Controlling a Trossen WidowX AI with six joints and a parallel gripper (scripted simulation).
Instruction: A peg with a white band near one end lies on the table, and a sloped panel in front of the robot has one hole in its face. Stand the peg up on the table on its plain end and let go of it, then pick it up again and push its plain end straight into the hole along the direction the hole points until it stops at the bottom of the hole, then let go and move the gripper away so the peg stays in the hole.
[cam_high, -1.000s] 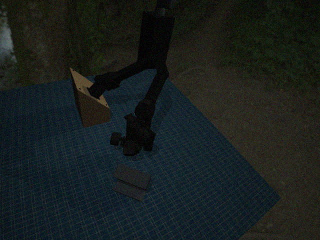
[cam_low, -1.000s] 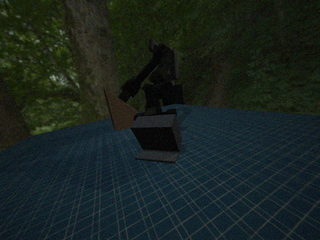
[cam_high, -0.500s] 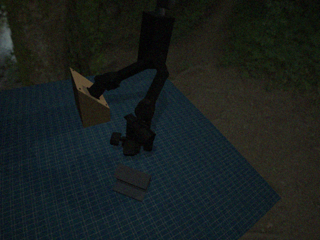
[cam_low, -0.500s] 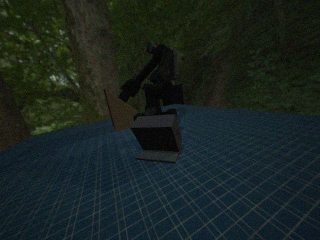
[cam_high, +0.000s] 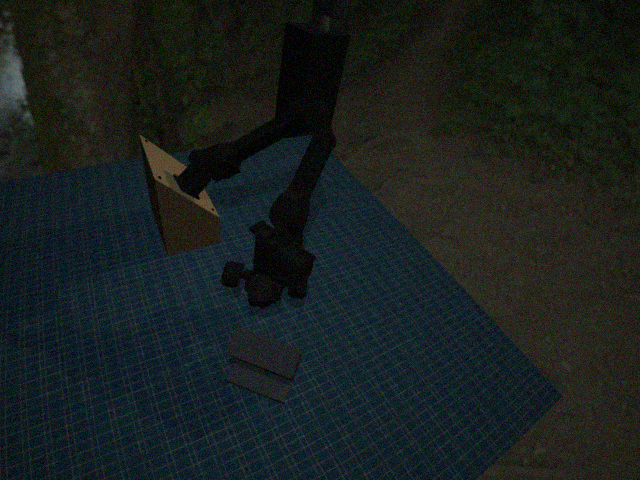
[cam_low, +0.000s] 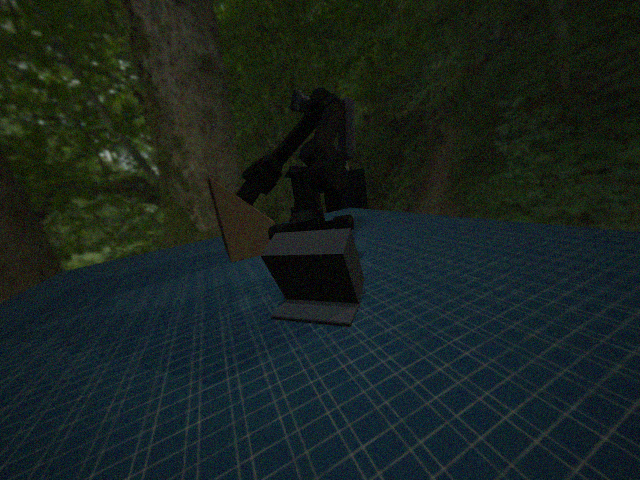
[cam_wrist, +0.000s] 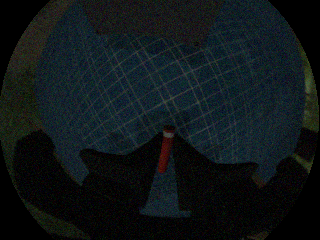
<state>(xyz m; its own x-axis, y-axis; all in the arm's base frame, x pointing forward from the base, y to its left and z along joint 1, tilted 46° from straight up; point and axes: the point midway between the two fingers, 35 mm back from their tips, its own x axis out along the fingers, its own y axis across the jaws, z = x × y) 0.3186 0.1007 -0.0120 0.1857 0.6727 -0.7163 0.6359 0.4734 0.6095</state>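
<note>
The red peg (cam_wrist: 164, 155) shows in the wrist view, its white band near the end closer to the camera. It looks roughly upright; its foot is hard to make out in the dark. My gripper (cam_wrist: 168, 136) (cam_high: 264, 290) is shut on the peg near its banded end, low over the table. In the exterior view its fingers are hidden behind the grey block. The wooden wedge (cam_high: 190, 219) (cam_low: 240, 235) has a sloped face at the left. A dark arm-like part covers the middle of that face, and I cannot make out the hole.
A grey block (cam_high: 264, 353) (cam_low: 312, 242) with a flat foot stands in front of my gripper, on the side away from the robot base. The dark arm-like part (cam_high: 214, 162) (cam_low: 263, 175) reaches over the wedge. The blue checked table (cam_high: 387, 335) (cam_low: 439, 335) lies beneath everything.
</note>
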